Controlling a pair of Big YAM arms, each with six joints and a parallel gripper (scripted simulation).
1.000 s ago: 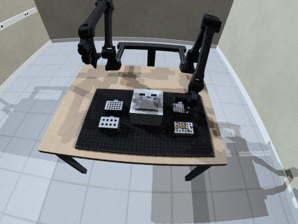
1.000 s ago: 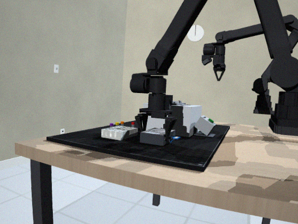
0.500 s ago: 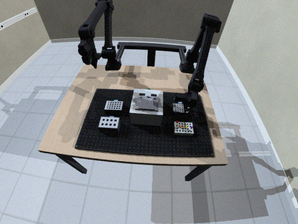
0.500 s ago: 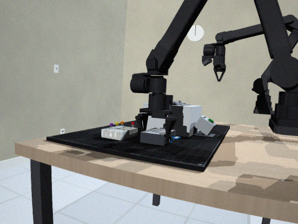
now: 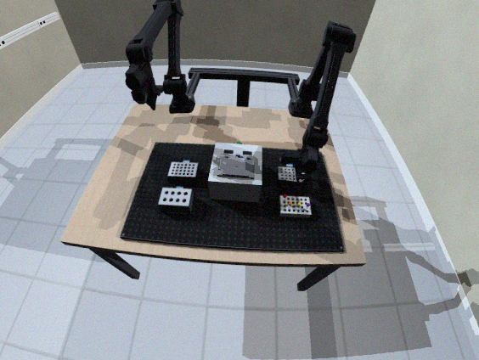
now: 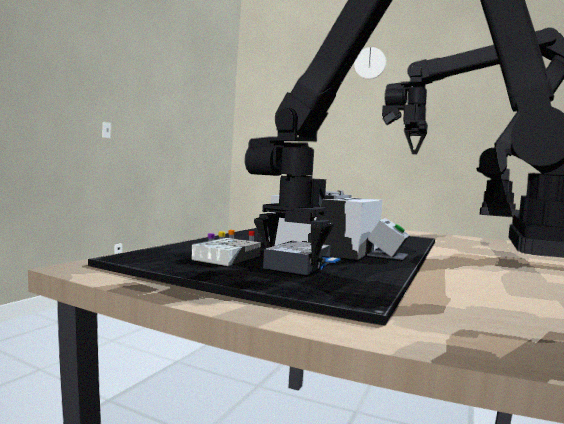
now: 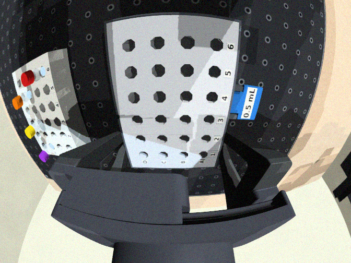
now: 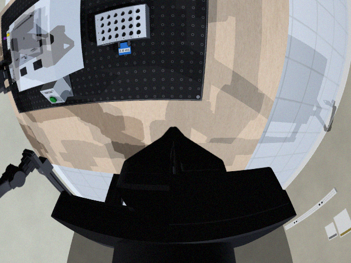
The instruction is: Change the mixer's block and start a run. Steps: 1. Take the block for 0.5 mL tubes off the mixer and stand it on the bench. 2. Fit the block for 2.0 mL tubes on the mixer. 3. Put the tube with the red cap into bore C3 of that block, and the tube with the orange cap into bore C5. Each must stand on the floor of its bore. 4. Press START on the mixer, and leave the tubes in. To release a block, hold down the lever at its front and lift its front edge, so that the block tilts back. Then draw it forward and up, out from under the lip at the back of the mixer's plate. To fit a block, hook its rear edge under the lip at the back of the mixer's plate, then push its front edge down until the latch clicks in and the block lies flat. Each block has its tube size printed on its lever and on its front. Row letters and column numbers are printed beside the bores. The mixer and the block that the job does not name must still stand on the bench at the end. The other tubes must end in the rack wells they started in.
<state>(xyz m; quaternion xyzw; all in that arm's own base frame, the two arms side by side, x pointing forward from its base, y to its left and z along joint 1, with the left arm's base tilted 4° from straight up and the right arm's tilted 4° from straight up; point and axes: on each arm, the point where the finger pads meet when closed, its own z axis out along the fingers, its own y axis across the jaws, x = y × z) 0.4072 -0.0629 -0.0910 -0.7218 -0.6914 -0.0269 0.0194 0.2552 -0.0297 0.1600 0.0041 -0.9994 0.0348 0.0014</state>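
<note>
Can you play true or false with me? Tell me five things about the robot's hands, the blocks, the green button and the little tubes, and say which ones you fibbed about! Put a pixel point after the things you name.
1. The left gripper (image 5: 292,168) (image 6: 292,257) (image 7: 173,132) is holding the 0.5 mL block (image 5: 285,177) (image 6: 286,262) (image 7: 173,58). True.
2. The 2.0 mL block (image 5: 183,170) (image 8: 120,24) is on top of the mixer (image 5: 235,191) (image 6: 365,220) (image 8: 65,16). False: it stands beside the mixer.
3. The START button (image 5: 239,143) (image 6: 399,228) (image 8: 53,99) is green. True.
4. The right gripper (image 5: 154,108) (image 6: 414,151) (image 8: 173,132) is holding a tube. False: it is shut on nothing.
5. The red-capped tube (image 5: 284,195) (image 6: 251,233) (image 7: 27,78) is in the rack (image 5: 295,214) (image 6: 215,254) (image 7: 62,82). True.
</note>
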